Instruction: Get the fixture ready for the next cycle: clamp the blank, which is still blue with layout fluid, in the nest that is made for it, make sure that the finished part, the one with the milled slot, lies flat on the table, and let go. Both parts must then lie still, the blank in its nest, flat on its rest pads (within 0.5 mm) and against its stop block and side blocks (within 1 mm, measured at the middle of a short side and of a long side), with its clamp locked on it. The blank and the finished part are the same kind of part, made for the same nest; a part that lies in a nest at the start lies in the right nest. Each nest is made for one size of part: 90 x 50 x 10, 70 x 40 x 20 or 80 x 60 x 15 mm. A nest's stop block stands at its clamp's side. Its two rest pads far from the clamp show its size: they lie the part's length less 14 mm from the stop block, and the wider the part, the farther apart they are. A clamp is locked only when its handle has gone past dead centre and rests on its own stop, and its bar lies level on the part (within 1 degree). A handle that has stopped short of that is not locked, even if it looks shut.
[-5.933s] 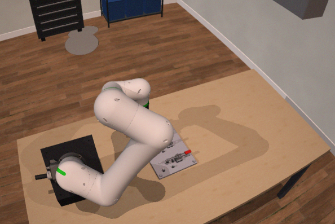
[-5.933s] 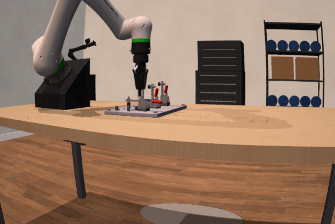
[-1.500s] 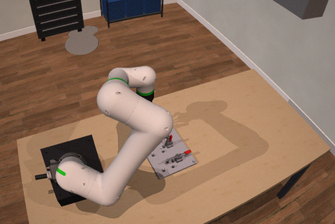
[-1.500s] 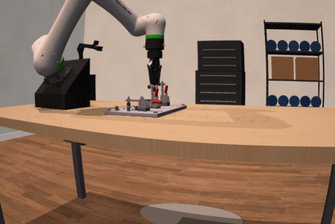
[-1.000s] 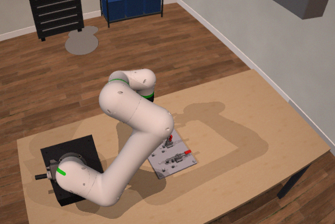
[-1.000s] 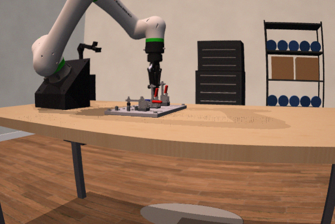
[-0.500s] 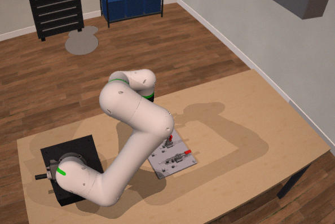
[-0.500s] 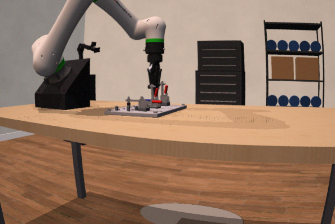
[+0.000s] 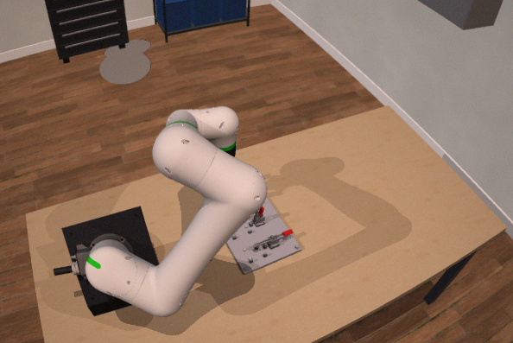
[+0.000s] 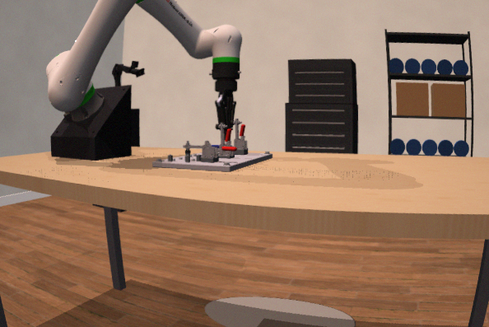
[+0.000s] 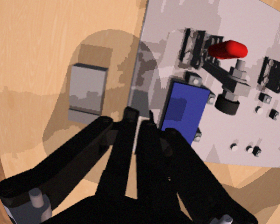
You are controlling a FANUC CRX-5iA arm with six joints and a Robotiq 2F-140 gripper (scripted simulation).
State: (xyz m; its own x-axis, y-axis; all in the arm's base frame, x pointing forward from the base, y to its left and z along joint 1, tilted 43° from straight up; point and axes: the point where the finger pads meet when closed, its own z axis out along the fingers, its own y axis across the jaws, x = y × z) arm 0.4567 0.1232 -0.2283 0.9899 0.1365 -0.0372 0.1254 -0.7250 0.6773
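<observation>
The blue blank [image 11: 183,112] [image 10: 215,147] sits in an end nest of the fixture plate [image 9: 242,250] [image 10: 243,163] [image 11: 163,17]. Its stop block [image 11: 194,78] shows at one short end. Its clamp is open: the bar [image 11: 218,75] stands raised and the red handle [image 11: 228,49] is up. The finished part [image 11: 87,90] is a grey block on the table beside the plate; its slot cannot be made out. My gripper [image 11: 138,102] [image 10: 225,134] is shut and empty, low between that part and the blank, nearer the blank. The arm hides blank and gripper in the top view.
The middle clamp, with its red handle [image 10: 227,135] up, stands beside the blank's nest. The near clamp's handle [image 10: 229,148] [image 9: 288,232] lies low and its bar [image 10: 195,146] is about level over a nest without a visible part. Small pads and blocks stand on the plate.
</observation>
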